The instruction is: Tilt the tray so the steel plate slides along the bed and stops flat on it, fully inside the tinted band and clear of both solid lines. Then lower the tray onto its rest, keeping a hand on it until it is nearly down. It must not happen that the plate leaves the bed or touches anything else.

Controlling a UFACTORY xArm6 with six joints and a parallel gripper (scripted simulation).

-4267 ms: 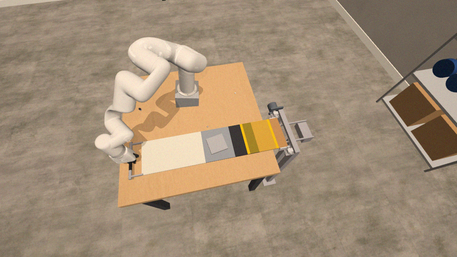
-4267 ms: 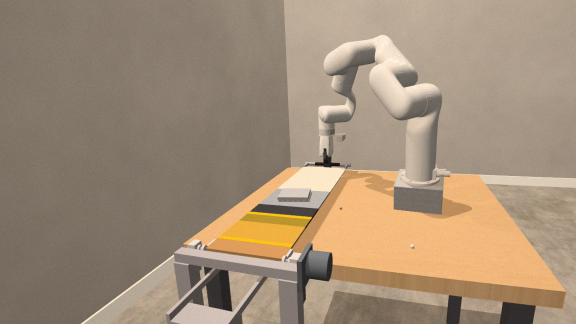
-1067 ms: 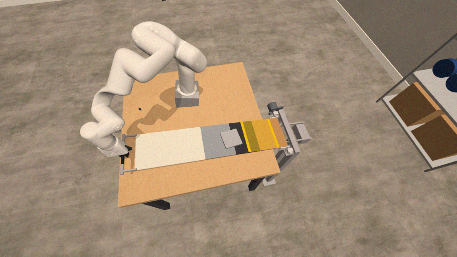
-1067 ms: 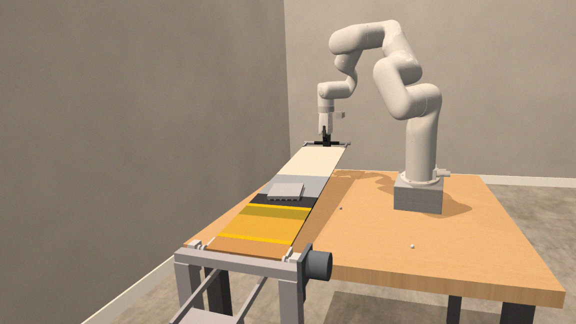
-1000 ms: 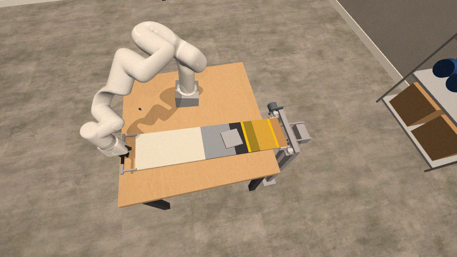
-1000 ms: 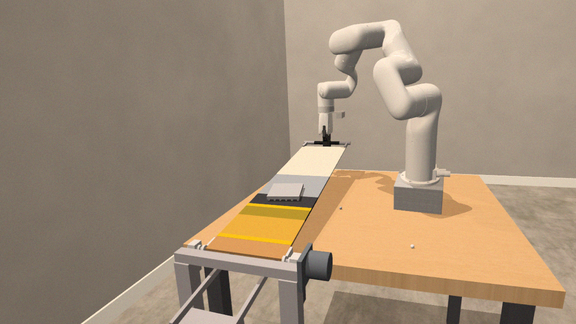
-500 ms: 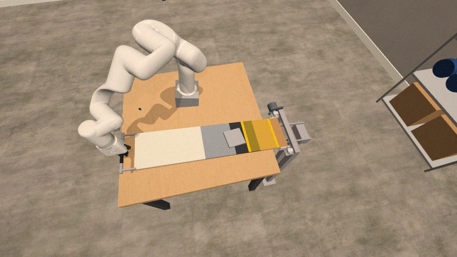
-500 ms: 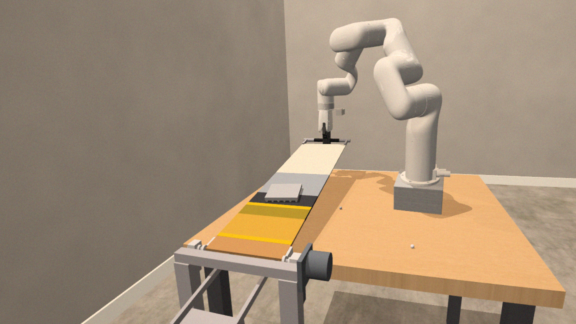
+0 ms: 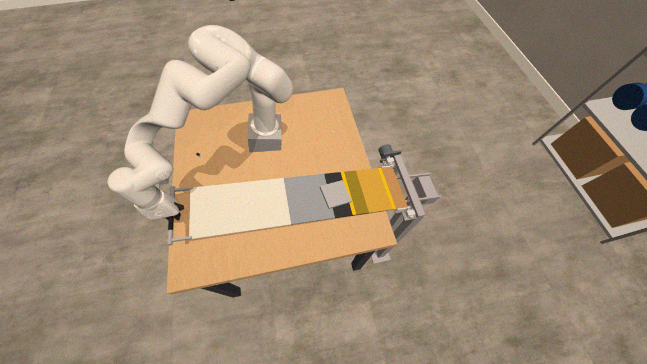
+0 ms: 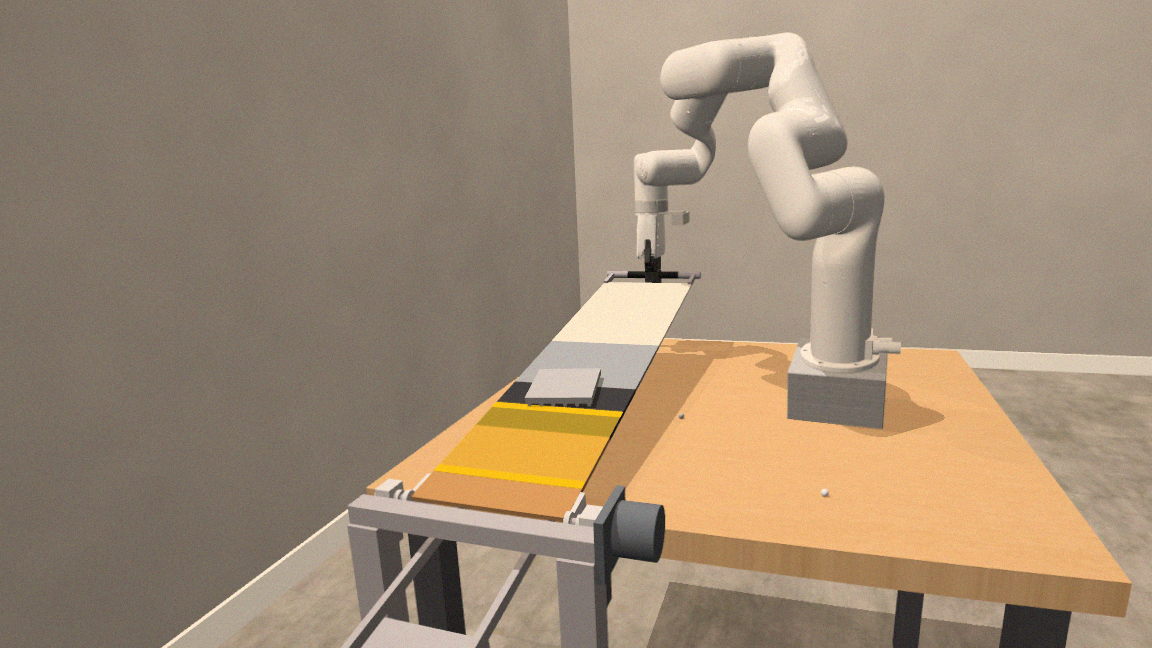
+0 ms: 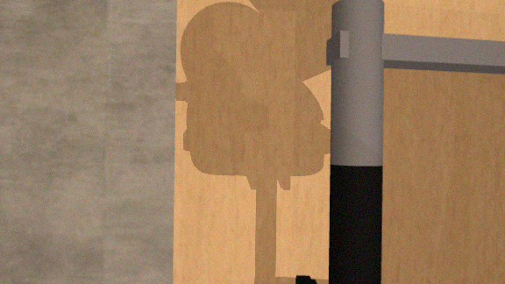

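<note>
- I see the steel plate (image 9: 336, 195) lying flat on the tray (image 9: 239, 207), across the seam between the grey patch and the black strip of the bed.
- In the top view, the plate's right edge almost touches the nearer solid yellow line (image 9: 347, 193). The plate is outside the tinted band (image 9: 368, 190).
- The band sits between that line and a second solid yellow line (image 9: 386, 188), toward the hinge end of the tray.
- In the exterior view, I see the tray (image 10: 624, 315) sloping, with its far end raised above the table (image 10: 805, 515) and its near end low at the grey hinge frame (image 10: 475, 525).
- A grey cylindrical motor (image 10: 640, 530) is mounted on the right side of the hinge frame.
- At the raised end, a grey handle bar (image 10: 654, 275) with a black middle section runs across the tray's width.
- The gripper (image 10: 650, 259) points straight down onto this bar. Its jaws are closed on the black middle section of the handle bar and hold it.
- In the wrist view, I see the handle bar (image 11: 357, 96) as a vertical grey tube that turns black lower down, with a grey side arm running to the right.
- The white arm (image 9: 181, 90) rises from a grey pedestal (image 9: 276, 145) at the far side of the table.
- A shelf rack (image 9: 570, 172) with brown boxes stands well apart, at the right of the top view.
</note>
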